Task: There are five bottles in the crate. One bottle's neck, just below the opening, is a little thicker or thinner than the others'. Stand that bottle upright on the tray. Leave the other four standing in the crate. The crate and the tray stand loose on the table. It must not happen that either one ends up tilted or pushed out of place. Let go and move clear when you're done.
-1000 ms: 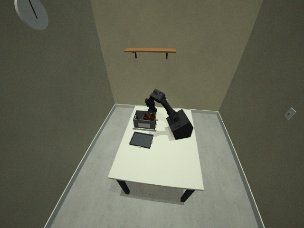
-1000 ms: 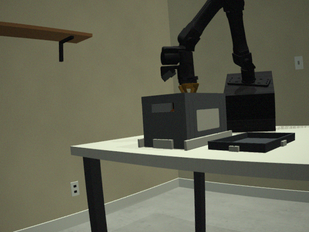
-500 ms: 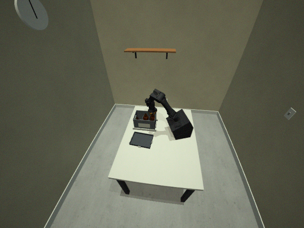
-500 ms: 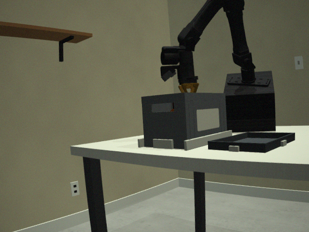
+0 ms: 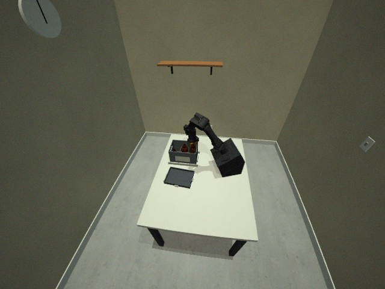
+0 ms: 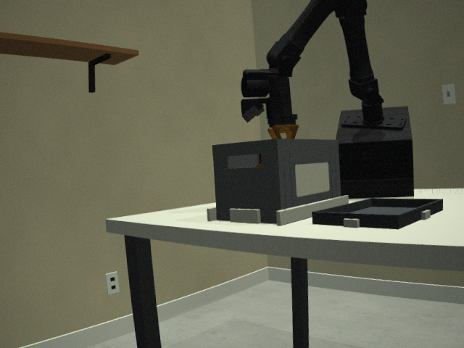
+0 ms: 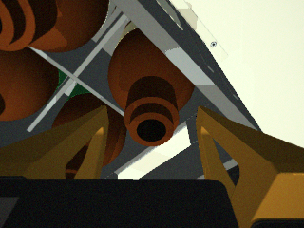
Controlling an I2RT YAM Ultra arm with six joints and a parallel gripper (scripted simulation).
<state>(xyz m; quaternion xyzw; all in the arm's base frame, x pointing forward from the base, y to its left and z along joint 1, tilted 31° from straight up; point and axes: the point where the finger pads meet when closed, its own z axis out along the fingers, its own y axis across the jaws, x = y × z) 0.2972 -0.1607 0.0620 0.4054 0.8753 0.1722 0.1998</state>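
Bottle looks smooth, perhaps slippery; grip its neck squarely. Your gripper stands apart, holding nothing

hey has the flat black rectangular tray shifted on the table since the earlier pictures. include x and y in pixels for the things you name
No. The flat black rectangular tray [image 5: 179, 177] [image 6: 393, 220] sits the same way beside the grey crate [image 5: 182, 157] [image 6: 245, 183].
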